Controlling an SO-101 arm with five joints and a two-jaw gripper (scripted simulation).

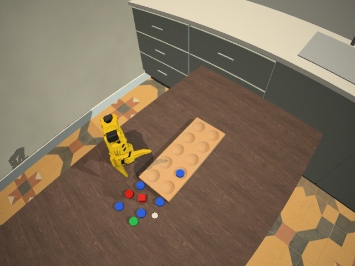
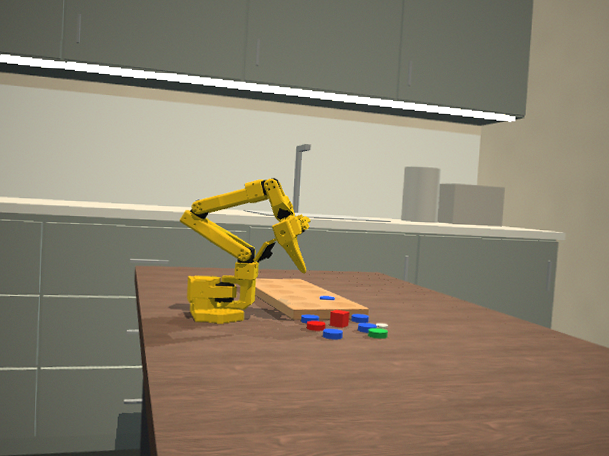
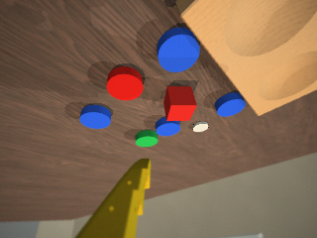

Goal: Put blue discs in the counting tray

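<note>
The tan counting tray [image 1: 206,131] [image 2: 359,311] [image 3: 238,74] has two rows of pockets. One blue disc [image 1: 179,173] [image 2: 327,297] sits in a pocket of the right row, second from the near end; the other pockets are empty. Several blue discs lie on the table off the near end: one [image 1: 140,185] [image 3: 178,50] by the left corner, one [image 1: 160,201] [image 3: 230,104] by the right corner, one [image 1: 141,213] [image 3: 167,126] near the green disc, one [image 1: 118,206] [image 3: 95,116] farthest left. My gripper [image 1: 138,163] is wide open and empty, raised above the table left of the tray.
A red disc [image 1: 128,193] [image 2: 315,325] [image 3: 125,83] and a red cube [image 1: 141,198] [image 2: 338,318] [image 3: 179,104] lie among the loose blue discs. A green disc [image 1: 133,221] [image 3: 147,138] and a small white disc [image 1: 155,215] [image 3: 200,127] lie at the group's near side.
</note>
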